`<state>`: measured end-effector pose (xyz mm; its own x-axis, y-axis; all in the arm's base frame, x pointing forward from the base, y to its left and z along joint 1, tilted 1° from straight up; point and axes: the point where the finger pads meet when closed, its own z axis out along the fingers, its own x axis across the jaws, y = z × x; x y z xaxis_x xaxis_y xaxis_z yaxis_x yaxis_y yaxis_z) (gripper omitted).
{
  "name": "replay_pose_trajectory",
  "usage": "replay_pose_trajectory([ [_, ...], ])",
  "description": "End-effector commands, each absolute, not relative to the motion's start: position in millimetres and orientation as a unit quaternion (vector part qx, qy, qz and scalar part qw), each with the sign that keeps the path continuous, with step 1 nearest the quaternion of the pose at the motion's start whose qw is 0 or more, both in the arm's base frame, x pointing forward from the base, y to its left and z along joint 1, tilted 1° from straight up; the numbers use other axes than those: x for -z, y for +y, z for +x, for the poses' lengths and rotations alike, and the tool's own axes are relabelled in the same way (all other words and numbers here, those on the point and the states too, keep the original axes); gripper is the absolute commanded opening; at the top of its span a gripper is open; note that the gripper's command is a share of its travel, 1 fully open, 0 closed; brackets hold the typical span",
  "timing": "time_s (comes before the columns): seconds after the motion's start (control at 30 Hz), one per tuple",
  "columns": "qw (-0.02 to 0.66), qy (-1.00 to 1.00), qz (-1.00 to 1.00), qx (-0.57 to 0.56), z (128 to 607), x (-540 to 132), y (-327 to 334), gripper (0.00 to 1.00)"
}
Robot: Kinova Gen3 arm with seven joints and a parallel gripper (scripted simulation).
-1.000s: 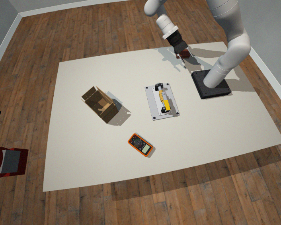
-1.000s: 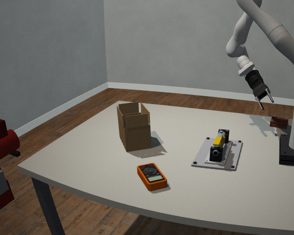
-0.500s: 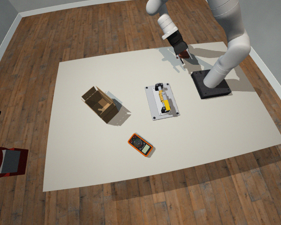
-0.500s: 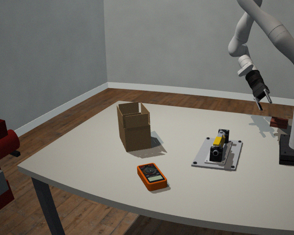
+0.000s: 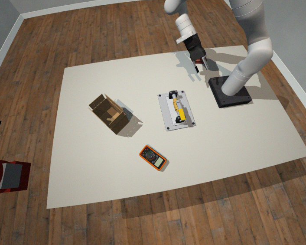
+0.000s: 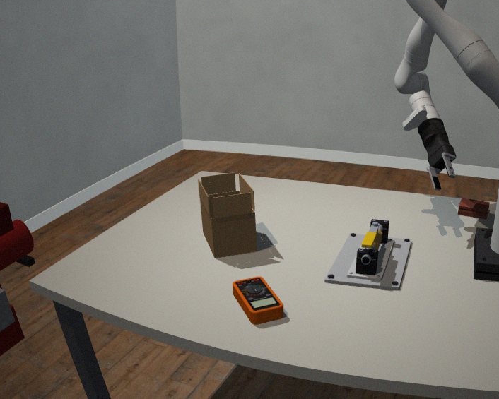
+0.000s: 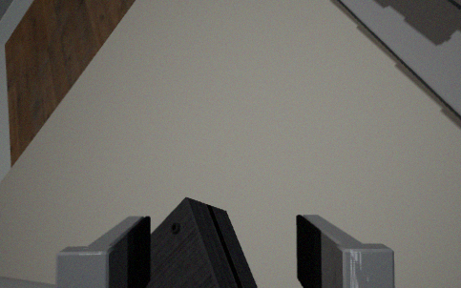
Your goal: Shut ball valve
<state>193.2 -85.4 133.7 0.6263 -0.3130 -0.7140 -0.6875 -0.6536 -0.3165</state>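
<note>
Top view, one ball valve (image 5: pixel 177 109), one box (image 5: pixel 109 113), one multimeter (image 5: pixel 152 157)

No readable text, label, brand, number or sign anywhere in the three views. On the orange meter (image 5: pixel 153 157), only a dark dial with tiny coloured marks and a blank pale screen, too small to read. Plain brown sides on the cardboard box (image 6: pixel 227 214), no print. Nothing written on the valve's yellow handle (image 5: pixel 181 114), nor on its grey mounting plate (image 5: pixel 167 122). No marking on the black base block (image 5: pixel 235 99), nor on the white arm (image 6: pixel 468 45).
</note>
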Motion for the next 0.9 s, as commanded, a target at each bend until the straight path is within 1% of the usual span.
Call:
replay_pose_trajectory([
  [0.0, 0.291, 0.329, -0.842, -0.313, 197.7, -134.1, -78.8, 1.0],
  [0.2, 0.285, 0.384, -0.824, -0.305, 204.7, -134.1, -68.7, 1.0],
  [0.7, 0.249, 0.598, -0.715, -0.264, 233.8, -133.8, -25.8, 1.0],
  [0.87, 0.24, 0.636, -0.688, -0.254, 239.3, -133.8, -17.4, 1.0],
])
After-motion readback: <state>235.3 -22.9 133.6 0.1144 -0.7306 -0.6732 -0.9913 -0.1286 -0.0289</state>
